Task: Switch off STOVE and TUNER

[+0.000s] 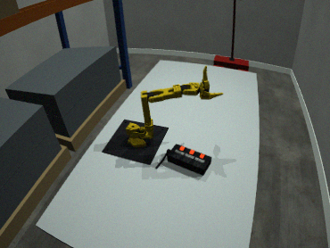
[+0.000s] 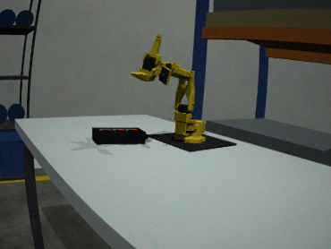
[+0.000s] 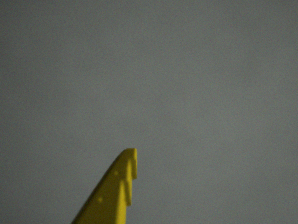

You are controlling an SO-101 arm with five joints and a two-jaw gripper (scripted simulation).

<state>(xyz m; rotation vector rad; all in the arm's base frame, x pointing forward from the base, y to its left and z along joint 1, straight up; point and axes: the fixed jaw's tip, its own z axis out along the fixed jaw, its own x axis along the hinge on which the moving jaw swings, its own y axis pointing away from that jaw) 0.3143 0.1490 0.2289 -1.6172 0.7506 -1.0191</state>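
While the yellow arm (image 1: 162,94) reaches out high over the white table (image 1: 134,210) in the top view, its gripper (image 1: 211,85) is spread wide and grasps nothing. The black power strip (image 1: 191,159) lies right way up just beside the dark base plate (image 1: 117,152), well apart from the gripper, with three switches glowing red.

In the exterior view, the gripper (image 2: 148,60) hangs high above the power strip (image 2: 118,134), jaws splayed.

In the wrist view, one yellow fingertip (image 3: 120,185) shows against plain grey; the strip is out of sight.
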